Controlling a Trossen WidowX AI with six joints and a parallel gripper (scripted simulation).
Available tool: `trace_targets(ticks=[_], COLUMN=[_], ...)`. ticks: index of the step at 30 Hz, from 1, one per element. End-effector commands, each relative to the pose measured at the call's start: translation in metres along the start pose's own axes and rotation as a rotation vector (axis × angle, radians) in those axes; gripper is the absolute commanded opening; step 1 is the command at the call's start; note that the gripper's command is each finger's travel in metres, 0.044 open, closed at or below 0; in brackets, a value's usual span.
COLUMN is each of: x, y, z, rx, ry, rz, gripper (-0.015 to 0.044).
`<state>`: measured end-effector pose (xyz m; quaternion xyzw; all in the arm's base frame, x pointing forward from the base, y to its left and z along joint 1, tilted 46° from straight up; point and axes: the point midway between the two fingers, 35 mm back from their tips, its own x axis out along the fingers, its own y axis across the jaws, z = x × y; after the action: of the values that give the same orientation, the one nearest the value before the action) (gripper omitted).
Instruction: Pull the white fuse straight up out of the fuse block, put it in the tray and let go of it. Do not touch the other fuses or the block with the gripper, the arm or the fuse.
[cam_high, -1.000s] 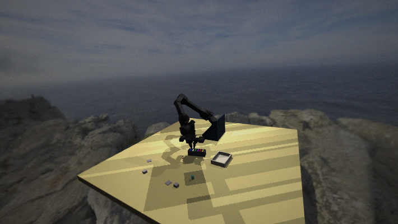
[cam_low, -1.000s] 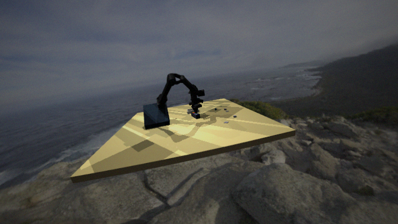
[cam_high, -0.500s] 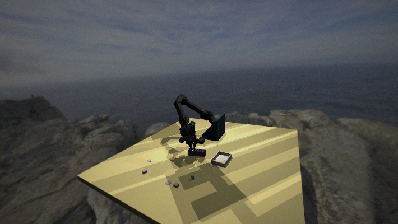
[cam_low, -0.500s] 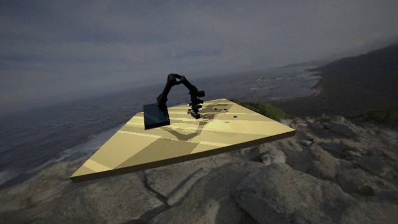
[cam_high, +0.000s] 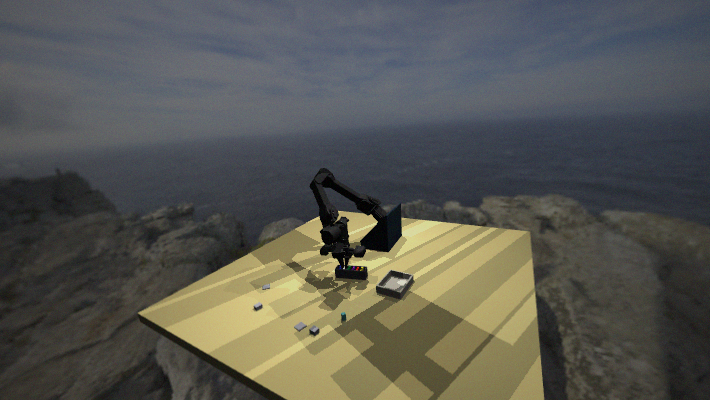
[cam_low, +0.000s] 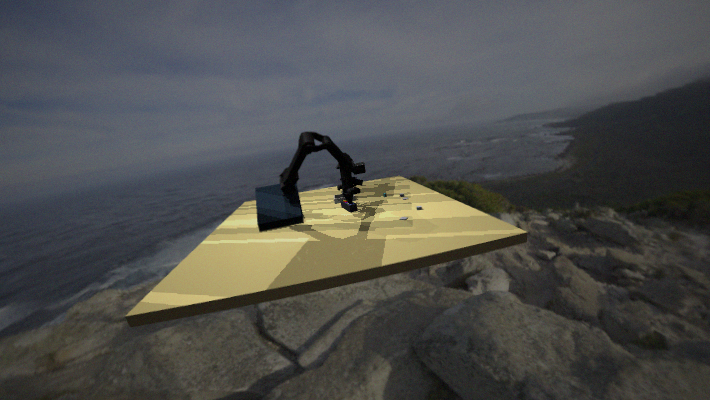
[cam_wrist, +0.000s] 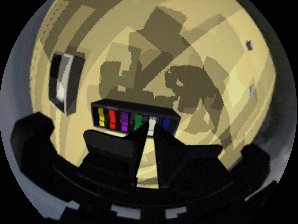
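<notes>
Grey sea and rocks behind a tan bench (cam_high: 450, 320). Arm bent over w/ end effector (cam_high: 345, 263) low on the block (cam_high: 351, 272), fingers nearly together, pinching the white fuse (cam_wrist: 152, 124), which sits in its slot btwn purple and blue. Tray (cam_high: 395, 283) just right of block, apart from it.

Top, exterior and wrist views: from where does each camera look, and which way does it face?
Top: raised, opposite the arm's base, facing down at the fuse block and tray; the whole arm shows.
Exterior: farther off on the base's side, facing across the table; the whole arm shows, small.
Wrist: on the arm, facing down past the tool at the white fuse; only its dark fingers show.
Top and wrist both show the block and the tray.
</notes>
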<state>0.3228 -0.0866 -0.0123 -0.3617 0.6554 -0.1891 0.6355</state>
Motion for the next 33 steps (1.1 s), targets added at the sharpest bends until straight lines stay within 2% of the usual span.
trace_targets(ticks=[1, 33], x=[0.000, -0.014], y=[0.000, 0.000], z=[0.000, 0.001], rx=[0.001, -0.002], ry=[0.000, 0.000], rz=[0.000, 0.001], gripper=[0.0000, 0.0000])
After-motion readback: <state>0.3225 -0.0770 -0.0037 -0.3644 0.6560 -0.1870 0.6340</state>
